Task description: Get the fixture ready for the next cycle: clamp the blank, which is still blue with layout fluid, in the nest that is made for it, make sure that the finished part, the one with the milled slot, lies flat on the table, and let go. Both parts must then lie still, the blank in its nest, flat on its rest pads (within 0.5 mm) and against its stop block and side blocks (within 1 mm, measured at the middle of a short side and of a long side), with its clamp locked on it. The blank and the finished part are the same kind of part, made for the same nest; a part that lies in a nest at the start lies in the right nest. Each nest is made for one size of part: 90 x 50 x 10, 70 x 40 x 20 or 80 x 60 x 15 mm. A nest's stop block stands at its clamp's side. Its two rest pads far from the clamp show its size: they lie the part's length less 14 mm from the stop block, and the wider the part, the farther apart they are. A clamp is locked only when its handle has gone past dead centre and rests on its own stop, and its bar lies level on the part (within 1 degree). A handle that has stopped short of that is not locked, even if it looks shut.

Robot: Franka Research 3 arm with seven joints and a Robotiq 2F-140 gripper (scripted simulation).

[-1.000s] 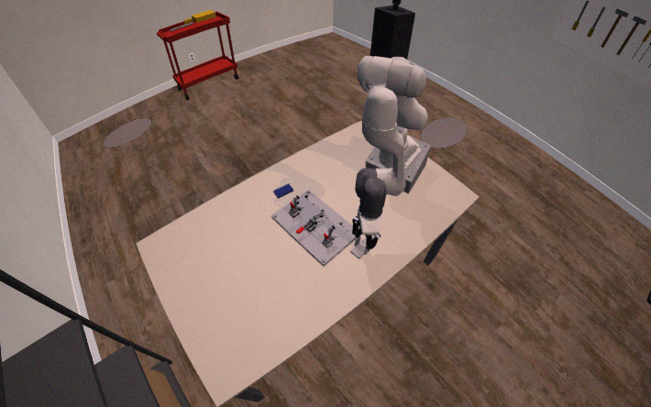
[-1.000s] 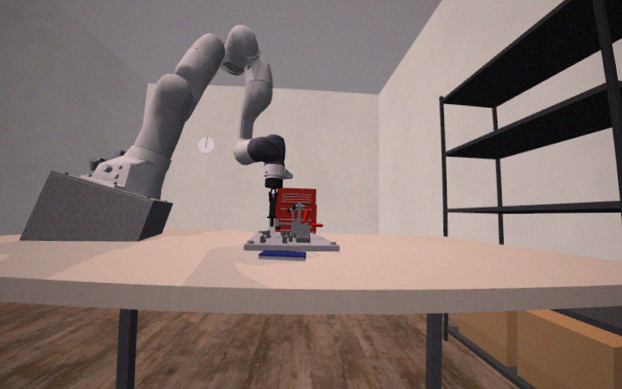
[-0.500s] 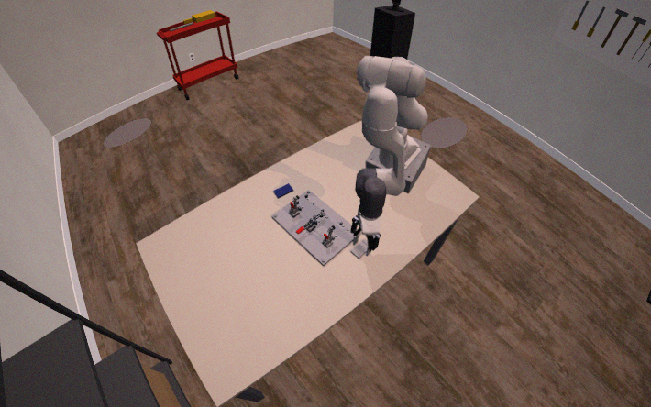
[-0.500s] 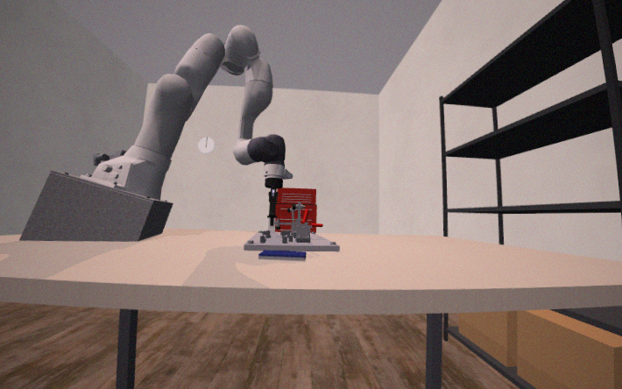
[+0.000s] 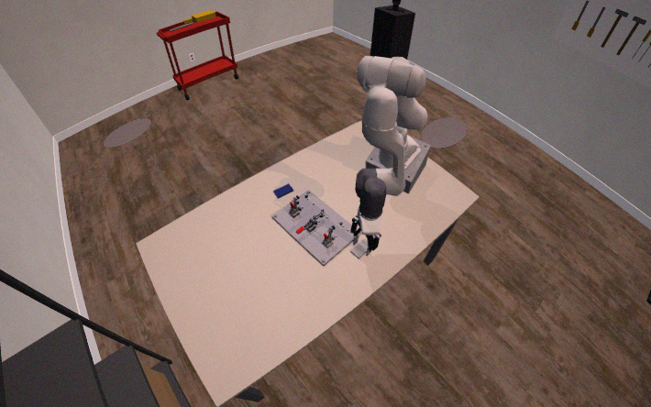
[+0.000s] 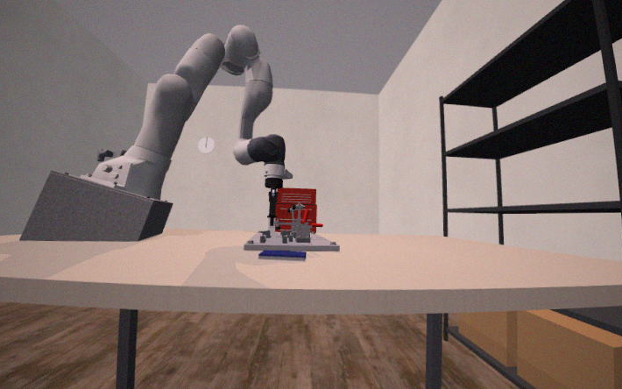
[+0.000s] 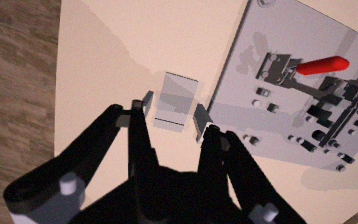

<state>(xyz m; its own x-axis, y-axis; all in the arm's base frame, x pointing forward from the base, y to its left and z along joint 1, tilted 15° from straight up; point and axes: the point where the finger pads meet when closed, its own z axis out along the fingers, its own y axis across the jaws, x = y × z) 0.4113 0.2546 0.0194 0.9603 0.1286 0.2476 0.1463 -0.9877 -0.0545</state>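
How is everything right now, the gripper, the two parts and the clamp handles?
Gripper: open, around the finished part.
Finished part: flat on the table, not held.
Blue blank: flat on the table, unclamped.
Middle clamp's red handle: swung down.
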